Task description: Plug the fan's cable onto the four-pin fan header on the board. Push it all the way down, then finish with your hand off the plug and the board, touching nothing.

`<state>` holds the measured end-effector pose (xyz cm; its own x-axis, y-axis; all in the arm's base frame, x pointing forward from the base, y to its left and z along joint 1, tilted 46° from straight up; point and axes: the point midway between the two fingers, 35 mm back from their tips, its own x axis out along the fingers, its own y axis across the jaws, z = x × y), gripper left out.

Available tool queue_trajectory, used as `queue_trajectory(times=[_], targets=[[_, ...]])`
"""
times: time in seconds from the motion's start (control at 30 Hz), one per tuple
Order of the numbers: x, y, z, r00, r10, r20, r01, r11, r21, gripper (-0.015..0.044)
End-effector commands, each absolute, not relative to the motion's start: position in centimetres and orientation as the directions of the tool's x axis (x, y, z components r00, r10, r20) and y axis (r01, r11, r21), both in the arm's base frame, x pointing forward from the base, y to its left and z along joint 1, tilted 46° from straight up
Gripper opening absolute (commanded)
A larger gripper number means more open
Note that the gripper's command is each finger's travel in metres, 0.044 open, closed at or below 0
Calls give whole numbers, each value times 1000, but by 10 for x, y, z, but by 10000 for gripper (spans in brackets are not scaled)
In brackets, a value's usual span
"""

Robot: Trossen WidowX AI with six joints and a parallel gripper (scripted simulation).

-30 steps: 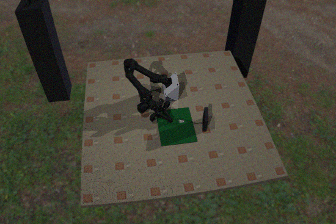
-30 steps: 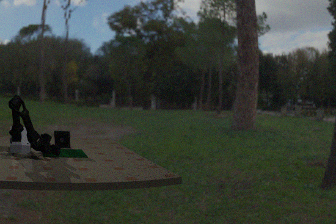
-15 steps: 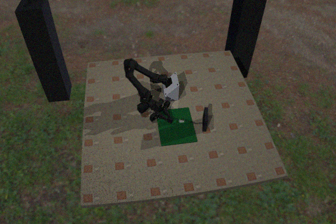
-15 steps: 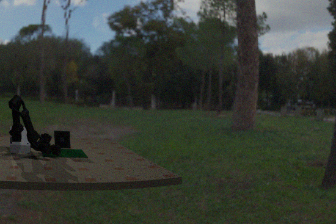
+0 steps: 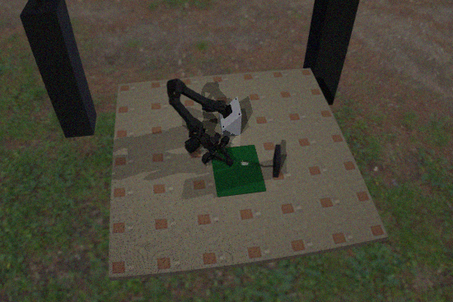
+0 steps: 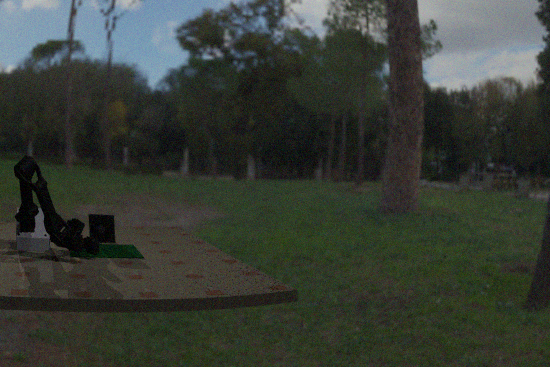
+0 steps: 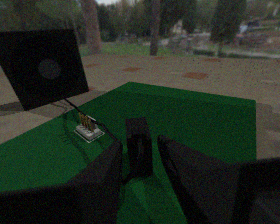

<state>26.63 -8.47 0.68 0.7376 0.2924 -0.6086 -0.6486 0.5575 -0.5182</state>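
Grass and trees lie all around the counter, and a green board sits on it. From the wrist view, the black fan stands at the far left, just off the board. A thin cable runs from it across the board. Next comes the small white header with its gold pins, and nothing is on it. To the right of that, the black plug stands on the bare board, near the header but apart from it. The claw sits around the plug with its fingers loose, a small gap on each side, so it grips nothing

I think the plug could tip over if a finger bumps it. If the claw squeezes it crooked, the plug may miss the pins or bend them. The cable could also tug the plug sideways
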Motion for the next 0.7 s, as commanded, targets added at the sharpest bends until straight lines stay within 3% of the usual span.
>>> queue_trajectory(times=[0.0, 0.67], targets=[[266, -85, 7, 738, 293, -609, -649, 557, -518, 140], [245, -92, 37, 731, 291, -617, -655, 553, -516, 140]])
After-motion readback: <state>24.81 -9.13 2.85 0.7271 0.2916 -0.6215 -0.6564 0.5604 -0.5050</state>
